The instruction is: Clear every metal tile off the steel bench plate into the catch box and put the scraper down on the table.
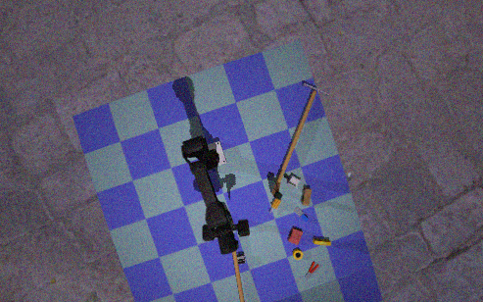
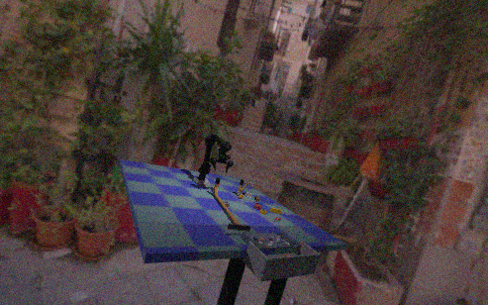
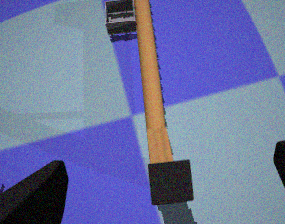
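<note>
The long scraper has a tan wooden handle with a black end cap; its dark head lies toward the catch box. My gripper is open and empty, above the handle's capped end, with one finger to each side of it in the wrist view. The grey catch box is at the table's near edge in the exterior view. Several small pale metal tiles show just behind its front wall; whether they lie on the steel plate or in the box is unclear.
A small open metal box stands close beside the handle. Another long wooden-handled tool lies to the right. A brown block, a red block, a yellow item, a yellow ring and red pliers lie nearby.
</note>
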You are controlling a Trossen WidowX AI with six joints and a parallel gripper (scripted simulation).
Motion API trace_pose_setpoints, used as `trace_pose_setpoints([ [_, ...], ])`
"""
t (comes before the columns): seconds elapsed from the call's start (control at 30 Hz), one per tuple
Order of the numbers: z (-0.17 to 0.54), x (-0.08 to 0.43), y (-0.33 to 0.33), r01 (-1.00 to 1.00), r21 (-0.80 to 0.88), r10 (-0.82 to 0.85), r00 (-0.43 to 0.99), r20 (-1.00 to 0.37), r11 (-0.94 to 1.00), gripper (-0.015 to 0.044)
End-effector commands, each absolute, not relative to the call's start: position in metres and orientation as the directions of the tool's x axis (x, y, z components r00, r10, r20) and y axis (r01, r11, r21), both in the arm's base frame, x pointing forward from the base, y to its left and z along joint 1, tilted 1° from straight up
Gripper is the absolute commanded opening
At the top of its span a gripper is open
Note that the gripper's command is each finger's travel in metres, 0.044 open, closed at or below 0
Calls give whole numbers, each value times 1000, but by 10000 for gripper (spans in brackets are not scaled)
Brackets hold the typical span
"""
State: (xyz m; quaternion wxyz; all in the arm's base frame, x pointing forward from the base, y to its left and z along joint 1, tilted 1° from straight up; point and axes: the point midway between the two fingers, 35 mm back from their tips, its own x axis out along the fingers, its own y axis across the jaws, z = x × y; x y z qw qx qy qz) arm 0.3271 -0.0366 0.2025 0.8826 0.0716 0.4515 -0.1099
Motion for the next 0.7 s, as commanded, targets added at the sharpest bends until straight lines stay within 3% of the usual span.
trace_pose_setpoints([
  [0.0, 202, 318, -35, 252, 22, -133, 583, -802, 968, 440],
  [0.67, 178, 289, -29, 236, 19, -133, 614, -778, 972, 440],
])
